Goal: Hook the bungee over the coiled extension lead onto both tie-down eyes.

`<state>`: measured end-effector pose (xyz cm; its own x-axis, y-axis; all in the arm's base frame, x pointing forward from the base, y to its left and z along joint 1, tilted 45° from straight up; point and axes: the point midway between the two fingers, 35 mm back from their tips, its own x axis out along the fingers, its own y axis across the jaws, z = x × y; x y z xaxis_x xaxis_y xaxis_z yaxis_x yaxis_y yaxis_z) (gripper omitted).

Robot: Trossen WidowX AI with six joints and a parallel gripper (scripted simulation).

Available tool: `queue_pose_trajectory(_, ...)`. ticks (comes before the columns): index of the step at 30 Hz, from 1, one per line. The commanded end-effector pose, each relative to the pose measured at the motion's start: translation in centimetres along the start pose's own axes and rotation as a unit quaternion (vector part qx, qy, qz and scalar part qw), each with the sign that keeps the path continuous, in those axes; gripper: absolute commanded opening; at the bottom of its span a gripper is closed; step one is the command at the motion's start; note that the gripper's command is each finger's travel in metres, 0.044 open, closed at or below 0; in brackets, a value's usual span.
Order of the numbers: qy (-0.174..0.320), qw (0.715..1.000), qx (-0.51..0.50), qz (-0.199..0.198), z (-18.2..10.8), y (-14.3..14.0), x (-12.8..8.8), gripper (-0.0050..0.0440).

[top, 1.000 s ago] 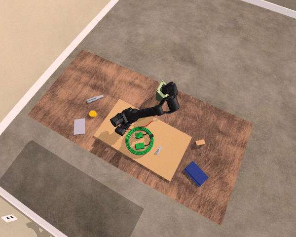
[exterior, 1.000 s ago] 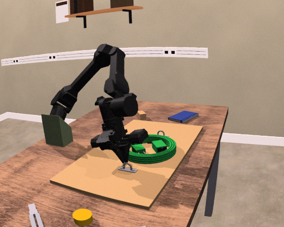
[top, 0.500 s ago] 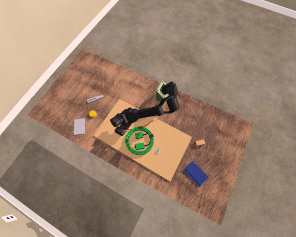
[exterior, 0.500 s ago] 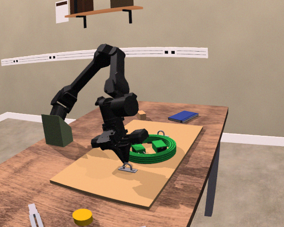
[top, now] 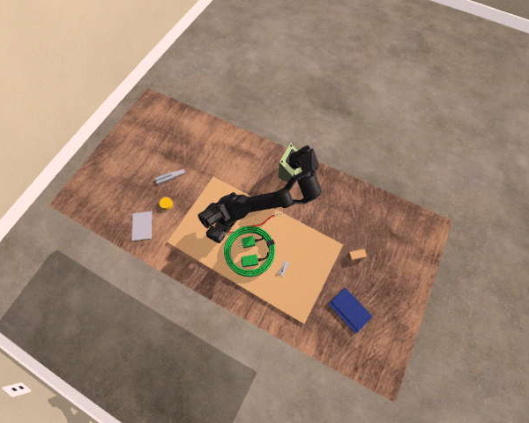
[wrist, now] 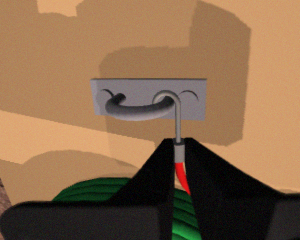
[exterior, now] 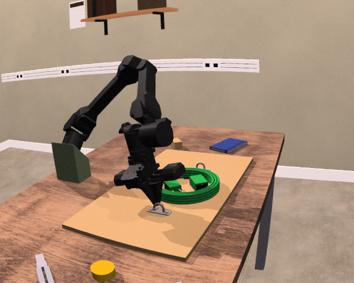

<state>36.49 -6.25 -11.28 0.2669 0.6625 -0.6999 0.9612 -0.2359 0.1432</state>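
Looking down on the wooden table (top: 383, 282) (exterior: 21, 231), and on it to the board (top: 296, 291) (exterior: 104, 225) (wrist: 280, 100). Find the green extension lead (top: 249, 274) (exterior: 186, 199) (wrist: 90, 189) there, coiled and apparently flat between the eyes. Now to the gripper (top: 223, 227) (exterior: 156, 202) (wrist: 179, 146): pinched together on the collar of a bungee hook (wrist: 178, 120), right above the near tie-down eye (exterior: 159, 211) (wrist: 140, 110). See the far tie-down eye (top: 283, 268) (exterior: 201, 163) across the coil, not yet hooked. Follow the red bungee cord (top: 267, 220) (wrist: 182, 177) away past the coil's side, not yet across it, out to the loose end hook (top: 279, 213) near the board's edge.

Best judged as seating the first hook. Keep the grip firm and the shank steady; work the bend under the arch, then draw gently toward the coil to test the catch. Can't tell from the wrist view whether really through or merely overlapping, so don't open on looks alone. Avoid pressing down on the base plate or dragging sideways, for fear of slipping off the bar. Once caught, part the fingers narrowly and lift straight up, without snagging the cord. Then go for the loose hook, stretching low over the lead without tipping up the rim.
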Motion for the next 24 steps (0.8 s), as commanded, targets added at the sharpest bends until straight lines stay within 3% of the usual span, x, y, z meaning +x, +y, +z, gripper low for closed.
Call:
queue_pose_trajectory(1,-0.002,1.000,-0.005,0.007,-0.15,0.54,-0.47,-0.0050)
queue_pose_trajectory(3,-0.002,1.000,-0.005,0.007,-0.15,0.54,-0.47,-0.0050)
queue_pose_trajectory(4,-0.002,1.000,-0.005,0.007,-0.15,0.54,-0.47,0.0024)
queue_pose_trajectory(9,-0.002,1.000,-0.005,0.007,-0.15,0.54,-0.47,0.0144)
queue_pose_trajectory(17,-0.002,1.000,-0.005,0.007,-0.15,0.54,-0.47,0.0150)
queue_pose_trajectory(24,-0.003,1.000,-0.010,0.010,-0.20,0.92,-0.85,0.0318)
